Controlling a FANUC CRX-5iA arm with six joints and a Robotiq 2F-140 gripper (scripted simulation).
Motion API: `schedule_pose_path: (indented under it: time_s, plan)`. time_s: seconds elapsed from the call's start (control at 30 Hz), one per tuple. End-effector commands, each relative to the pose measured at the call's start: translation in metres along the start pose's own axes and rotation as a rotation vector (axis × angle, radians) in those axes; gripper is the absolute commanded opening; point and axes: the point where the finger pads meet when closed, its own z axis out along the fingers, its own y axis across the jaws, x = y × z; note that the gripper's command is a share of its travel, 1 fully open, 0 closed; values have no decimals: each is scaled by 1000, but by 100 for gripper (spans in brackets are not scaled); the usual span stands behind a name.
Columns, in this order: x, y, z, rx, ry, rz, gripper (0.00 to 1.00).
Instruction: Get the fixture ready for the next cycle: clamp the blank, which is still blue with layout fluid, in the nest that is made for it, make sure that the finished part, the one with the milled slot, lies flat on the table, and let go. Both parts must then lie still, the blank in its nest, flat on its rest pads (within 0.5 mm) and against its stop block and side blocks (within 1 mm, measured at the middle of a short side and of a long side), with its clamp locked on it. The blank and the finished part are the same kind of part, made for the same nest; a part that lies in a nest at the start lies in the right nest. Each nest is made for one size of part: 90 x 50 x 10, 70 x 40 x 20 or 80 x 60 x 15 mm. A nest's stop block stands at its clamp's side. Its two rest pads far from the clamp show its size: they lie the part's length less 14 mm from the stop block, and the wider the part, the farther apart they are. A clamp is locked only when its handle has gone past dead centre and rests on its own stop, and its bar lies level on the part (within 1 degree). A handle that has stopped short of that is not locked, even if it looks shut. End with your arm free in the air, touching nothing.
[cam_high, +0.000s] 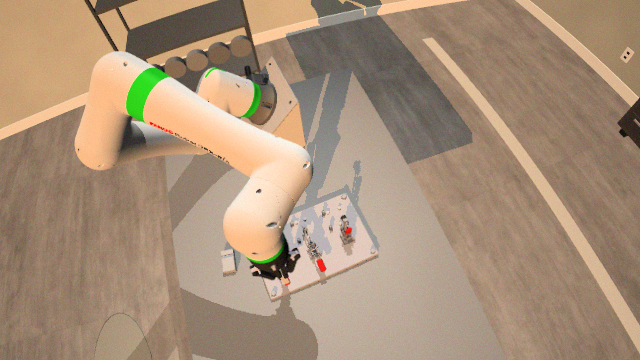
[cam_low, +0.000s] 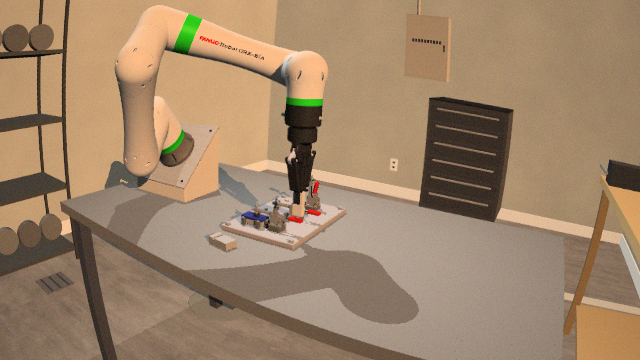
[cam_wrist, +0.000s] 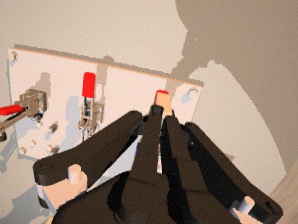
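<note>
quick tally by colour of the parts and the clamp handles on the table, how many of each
red clamp handles: 3
blue blank: 1
pale finished part: 1
total: 5

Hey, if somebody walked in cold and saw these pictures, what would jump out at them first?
The big cream arm with green bands, bent over the grey table, its black gripper pointing straight down with jaws shut over the fixture plate. Next, the red clamp handles on that plate, and the blue blank at its left end in the exterior view.
</note>
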Motion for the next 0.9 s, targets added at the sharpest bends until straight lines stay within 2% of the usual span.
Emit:
schedule_pose_path:
  time_s: [0.0, 0.87]
  plan:
    - [0, 0, 0, 0, 0, 0, 0]
    - [0, 0, 2, 0, 0, 0, 0]
